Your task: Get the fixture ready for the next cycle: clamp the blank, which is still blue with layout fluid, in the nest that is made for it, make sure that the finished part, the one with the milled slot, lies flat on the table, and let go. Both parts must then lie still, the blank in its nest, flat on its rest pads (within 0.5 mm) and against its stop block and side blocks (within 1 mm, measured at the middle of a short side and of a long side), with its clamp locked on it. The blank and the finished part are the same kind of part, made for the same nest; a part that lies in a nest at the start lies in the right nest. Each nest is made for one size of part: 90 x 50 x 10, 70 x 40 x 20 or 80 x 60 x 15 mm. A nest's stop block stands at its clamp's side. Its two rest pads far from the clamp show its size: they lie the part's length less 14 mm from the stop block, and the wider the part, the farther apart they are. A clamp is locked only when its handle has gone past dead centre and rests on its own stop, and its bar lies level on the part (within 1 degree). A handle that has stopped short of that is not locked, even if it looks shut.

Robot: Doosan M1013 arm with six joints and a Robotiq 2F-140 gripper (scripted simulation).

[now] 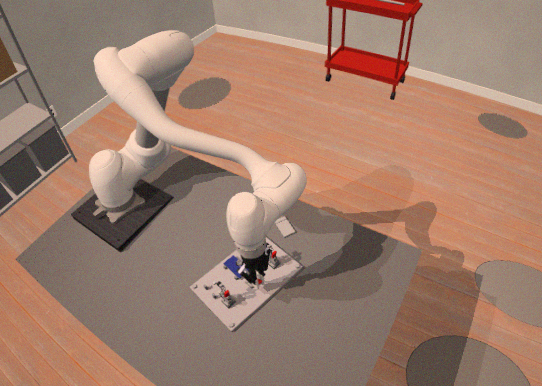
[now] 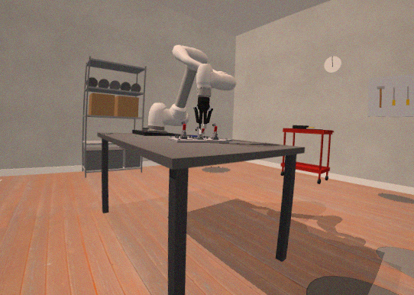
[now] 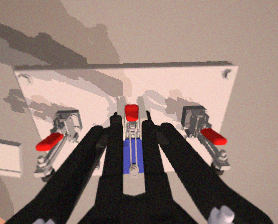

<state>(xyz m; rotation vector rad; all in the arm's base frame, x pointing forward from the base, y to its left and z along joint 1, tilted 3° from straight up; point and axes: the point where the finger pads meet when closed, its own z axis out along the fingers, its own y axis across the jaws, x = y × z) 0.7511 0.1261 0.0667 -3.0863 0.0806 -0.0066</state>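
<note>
1. We have the claw (image 3: 133, 131) clenched on the middle clamp's red handle (image 3: 131, 112), fingers straddling the linkage, right over the fixture plate (image 3: 210, 85).
2. The blue blank (image 3: 133, 156) lies in the middle nest under that clamp's bar; we see it beside the claw in the top view too, on the plate on the table (image 2: 214, 152).
3. The finished part (image 1: 285, 226) appears to be the pale slab lying flat on the table just off the plate; its slot is too small to make out.
4. Our judgement: we are throwing the handle. To do it well we follow its arc and don't drag it straight, or the blank may creep off its stop block.
5. We push past dead centre until it rests on its own stop; short of that is not locked.
6. The outer clamps (image 3: 55, 140) stand near, so we keep the fingers narrow.
7. Only then do we let go and lift straight up.
</note>
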